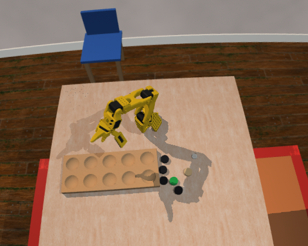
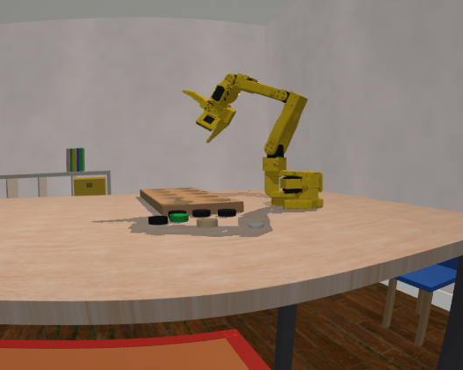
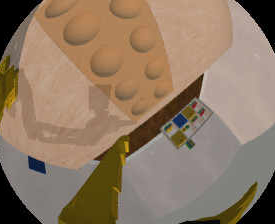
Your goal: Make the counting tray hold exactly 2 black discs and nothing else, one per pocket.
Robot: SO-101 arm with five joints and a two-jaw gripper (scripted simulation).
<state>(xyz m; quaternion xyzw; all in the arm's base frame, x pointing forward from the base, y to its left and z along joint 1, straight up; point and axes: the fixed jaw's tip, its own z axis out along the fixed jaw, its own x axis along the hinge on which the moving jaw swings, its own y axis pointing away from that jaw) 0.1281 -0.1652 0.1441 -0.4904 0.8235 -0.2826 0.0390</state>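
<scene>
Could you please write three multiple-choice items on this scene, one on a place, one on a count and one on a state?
1. Where do the black discs lie?
A. in the tray's pockets
B. on the table by the tray's end
C. on the chair

2. How many black discs are in view?
A. two
B. four
C. six

3. How is the gripper?
A. open, holding nothing
B. shut on a black disc
C. shut on the green disc

Answers:
1 B: the discs, such as this one, sit on the table just past the tray, whose pockets hold none.
2 B: four black discs show, beside a green disc.
3 A: the gripper hangs spread above the table.
</scene>
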